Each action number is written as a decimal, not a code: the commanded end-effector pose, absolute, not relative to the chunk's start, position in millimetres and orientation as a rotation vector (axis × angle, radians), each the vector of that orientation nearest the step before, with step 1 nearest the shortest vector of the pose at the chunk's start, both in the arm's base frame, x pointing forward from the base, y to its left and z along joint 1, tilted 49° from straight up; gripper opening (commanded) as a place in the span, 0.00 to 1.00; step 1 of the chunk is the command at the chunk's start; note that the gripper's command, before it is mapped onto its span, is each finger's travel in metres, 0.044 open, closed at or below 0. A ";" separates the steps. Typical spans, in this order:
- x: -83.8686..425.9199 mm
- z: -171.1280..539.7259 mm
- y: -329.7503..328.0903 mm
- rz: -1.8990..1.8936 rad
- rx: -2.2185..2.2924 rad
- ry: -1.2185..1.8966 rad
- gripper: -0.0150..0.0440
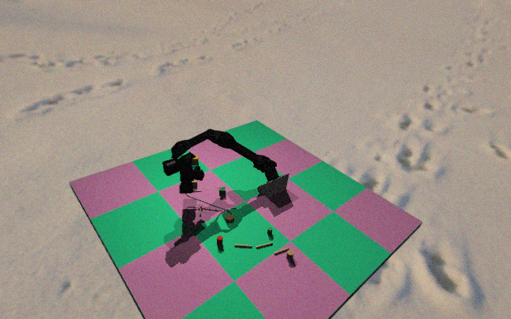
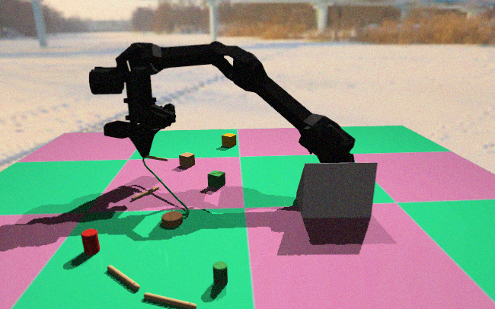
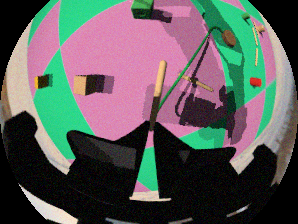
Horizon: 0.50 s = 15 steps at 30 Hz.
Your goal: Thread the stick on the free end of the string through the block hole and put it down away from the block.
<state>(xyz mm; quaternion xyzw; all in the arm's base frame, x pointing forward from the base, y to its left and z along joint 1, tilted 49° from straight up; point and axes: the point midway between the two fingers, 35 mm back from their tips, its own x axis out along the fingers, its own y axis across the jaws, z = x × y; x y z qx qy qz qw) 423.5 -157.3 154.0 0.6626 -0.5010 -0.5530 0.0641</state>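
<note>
My gripper point(image 1: 186, 192) point(image 2: 145, 156) point(image 3: 151, 124) points down, shut on the thin wooden stick point(image 1: 196, 191) point(image 2: 158, 157) point(image 3: 160, 79), and holds it above the table. The stick sticks out sideways from the fingertips. The green string point(image 3: 185, 69) runs from the fingertips, nearly straight, down to the table beside the round brown button point(image 1: 229, 218) point(image 2: 171, 219) point(image 3: 229, 38). The string is not through any block. A tan wooden block point(image 1: 194, 184) point(image 2: 186, 160) point(image 3: 80, 84) stands on the table beyond the stick's free end; its hole cannot be made out.
A loose stick point(image 1: 200, 210) point(image 2: 145, 193) point(image 3: 204, 86) lies below the gripper. A green cube point(image 1: 222, 192) point(image 2: 216, 179) and a yellow cube point(image 2: 228, 140) stand near the block. A red cylinder point(image 2: 90, 242), a green cylinder point(image 2: 220, 273), a tan cylinder point(image 1: 289, 254) and more sticks are around the front.
</note>
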 end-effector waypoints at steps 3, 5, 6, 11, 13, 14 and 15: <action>425.8 161.8 -163.2 -1.638 2.002 -1.514 0.25; 426.2 163.6 -164.6 -1.632 2.002 -1.514 0.25; 426.3 164.0 -165.0 -1.630 2.002 -1.514 0.25; 426.2 164.5 -165.1 -1.622 2.005 -1.512 0.25; 425.5 164.2 -166.2 -1.622 2.005 -1.512 0.25; 424.8 164.0 -167.1 -1.622 2.005 -1.512 0.25; 424.1 163.8 -168.0 -1.622 2.005 -1.512 0.25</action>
